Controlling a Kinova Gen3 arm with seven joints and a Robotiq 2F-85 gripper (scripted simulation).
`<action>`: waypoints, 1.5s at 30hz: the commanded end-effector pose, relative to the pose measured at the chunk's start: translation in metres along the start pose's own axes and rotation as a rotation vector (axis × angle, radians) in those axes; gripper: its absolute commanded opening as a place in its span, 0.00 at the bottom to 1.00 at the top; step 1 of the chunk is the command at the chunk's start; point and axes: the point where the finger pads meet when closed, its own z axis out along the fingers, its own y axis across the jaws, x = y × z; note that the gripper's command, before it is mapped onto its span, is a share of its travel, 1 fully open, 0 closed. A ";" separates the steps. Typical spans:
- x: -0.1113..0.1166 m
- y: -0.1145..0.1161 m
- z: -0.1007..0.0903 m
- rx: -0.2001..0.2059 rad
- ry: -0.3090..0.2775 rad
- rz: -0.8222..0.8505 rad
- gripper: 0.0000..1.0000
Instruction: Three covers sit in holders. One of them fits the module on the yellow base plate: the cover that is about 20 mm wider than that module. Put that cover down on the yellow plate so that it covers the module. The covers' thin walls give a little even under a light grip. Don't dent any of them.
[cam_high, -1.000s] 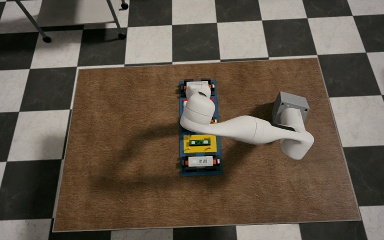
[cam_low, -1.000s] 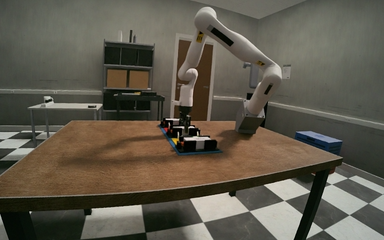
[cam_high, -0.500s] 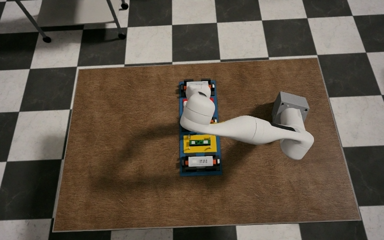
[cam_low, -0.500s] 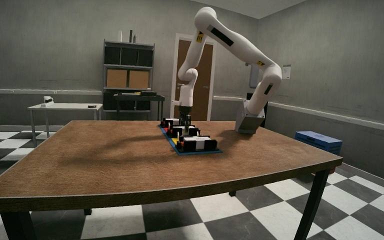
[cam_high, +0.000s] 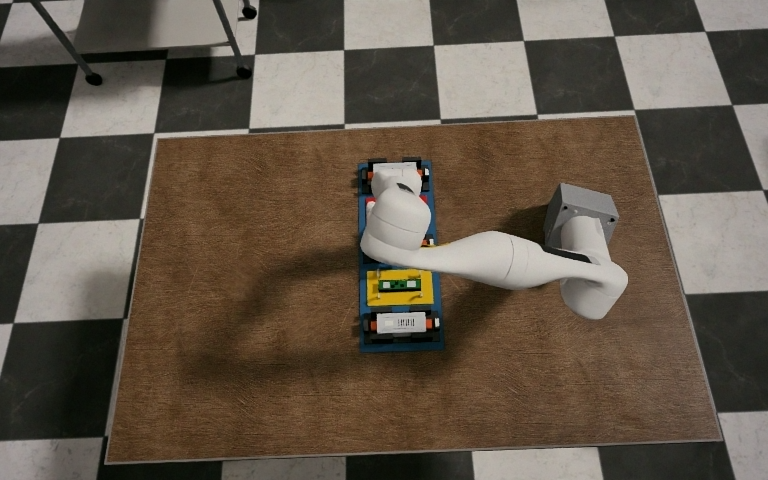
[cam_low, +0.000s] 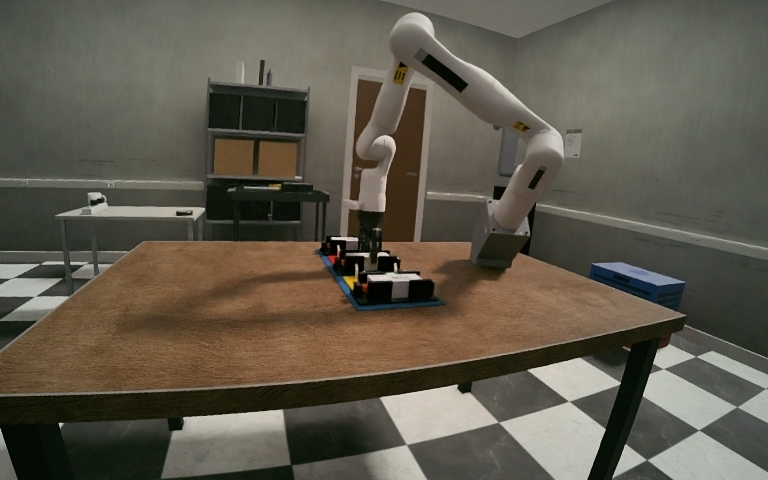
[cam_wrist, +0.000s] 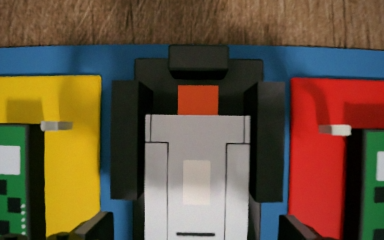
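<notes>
My gripper (cam_low: 372, 249) (cam_wrist: 196, 231) is open and points down over the middle holder. Its fingertips stand apart, one on each side of the middle cover (cam_wrist: 197, 130). That pale grey cover sits in its black holder (cam_wrist: 125, 145), and nothing shows held. A second cover (cam_high: 400, 323) (cam_low: 396, 277) sits in the holder at the near end. A third cover (cam_high: 392, 167) (cam_low: 343, 243) sits in the far holder, partly hidden by the arm in the top view. The yellow plate (cam_high: 371, 298) (cam_wrist: 75, 175) bears a green module (cam_high: 399, 284) (cam_wrist: 19, 135), which is uncovered.
A red plate (cam_wrist: 315, 185) with another green module (cam_wrist: 372, 145) lies on the other side of the middle holder. Thin pale posts (cam_wrist: 56, 125) (cam_wrist: 336, 130) stand on both plates. All stand on a blue base (cam_wrist: 285, 62) on the wooden table (cam_high: 254, 396).
</notes>
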 end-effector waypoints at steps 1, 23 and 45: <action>0.000 0.000 -0.020 -0.001 0.001 0.000 1.00; 0.000 0.000 -0.105 -0.001 0.001 0.001 1.00; 0.000 0.001 -0.102 -0.001 0.001 0.001 1.00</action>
